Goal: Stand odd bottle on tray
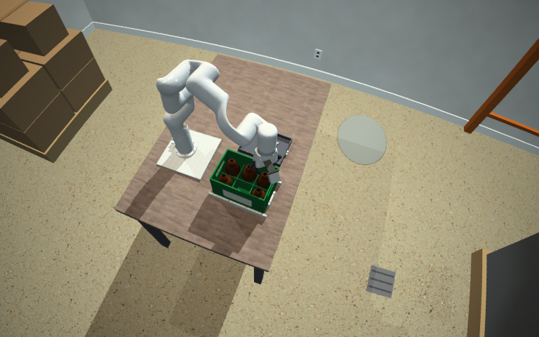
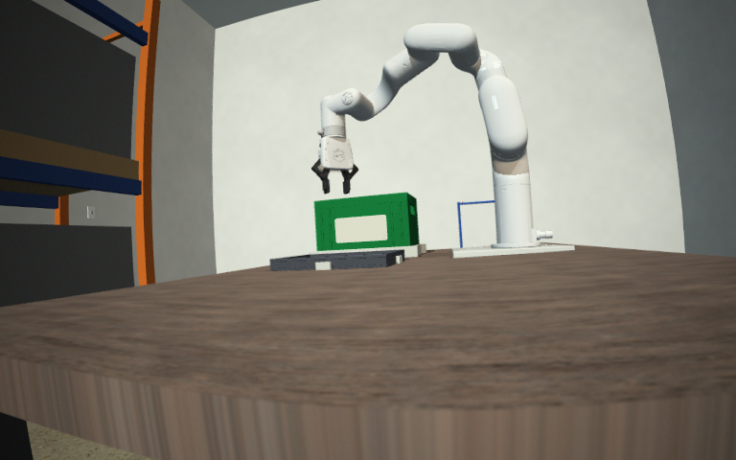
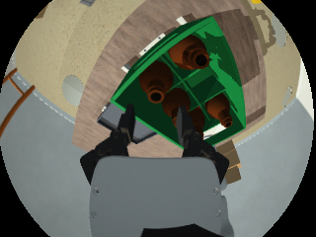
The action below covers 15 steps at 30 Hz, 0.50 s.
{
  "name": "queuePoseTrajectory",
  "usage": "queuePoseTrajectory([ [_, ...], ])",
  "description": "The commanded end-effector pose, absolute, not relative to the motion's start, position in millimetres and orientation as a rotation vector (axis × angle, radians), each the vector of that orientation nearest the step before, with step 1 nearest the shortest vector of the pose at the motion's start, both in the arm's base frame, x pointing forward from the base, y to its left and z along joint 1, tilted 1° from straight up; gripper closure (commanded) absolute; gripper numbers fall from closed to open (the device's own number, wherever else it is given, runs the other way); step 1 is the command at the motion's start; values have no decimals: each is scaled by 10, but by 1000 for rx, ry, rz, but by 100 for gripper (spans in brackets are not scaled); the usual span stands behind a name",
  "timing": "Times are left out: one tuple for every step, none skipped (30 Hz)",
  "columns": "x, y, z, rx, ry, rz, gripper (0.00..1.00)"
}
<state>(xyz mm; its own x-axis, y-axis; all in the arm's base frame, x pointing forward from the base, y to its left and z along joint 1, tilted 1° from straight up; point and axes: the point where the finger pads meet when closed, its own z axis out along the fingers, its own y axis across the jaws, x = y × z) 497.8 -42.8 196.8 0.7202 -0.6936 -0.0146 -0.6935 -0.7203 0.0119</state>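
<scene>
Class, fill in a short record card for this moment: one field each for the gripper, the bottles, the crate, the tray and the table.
gripper: gripper open, empty, hanging above the crate's edge
bottles: five brown bottles upright in the crate's cells; one cell empty
crate: green crate, level on the table
tray: dark tray beside the crate, no bottle on it
table: wooden table bearing the arm's base plate

We see a matt wood-grain table (image 2: pixel 379 325), a green plastic-looking crate (image 2: pixel 325 222), glossy brown bottles (image 1: pixel 249 173) like glass, a dull dark tray (image 2: pixel 347 261), and the arm's (image 2: pixel 501 116) smooth white shell.
</scene>
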Motion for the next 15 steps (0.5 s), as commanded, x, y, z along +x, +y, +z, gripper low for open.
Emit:
queuePoseTrajectory([
  [4989, -429, 1941, 2910, -1173, -22, 35],
  [4989, -430, 1929, 2910, -1173, -22, 35],
  [4989, -430, 1918, 2910, -1173, -22, 35],
  [4989, -430, 1907, 2910, -1173, -22, 35],
  [4989, -430, 1897, 2910, -1173, -22, 35],
  [4989, -430, 1887, 2910, -1173, -22, 35],
  [4989, -430, 1878, 2910, -1173, -22, 35],
  [4989, -431, 1869, 2910, -1173, -22, 35],
  [4989, -431, 1861, 2910, -1173, -22, 35],
  [4989, -431, 1854, 2910, -1173, -22, 35],
  [4989, -431, 1847, 2910, -1173, -22, 35],
  [4989, -431, 1841, 2910, -1173, -22, 35],
  [4989, -431, 1841, 2910, -1173, -22, 35],
  [4989, -431, 1841, 2910, -1173, -22, 35],
  [4989, -431, 1836, 2910, -1173, -22, 35],
])
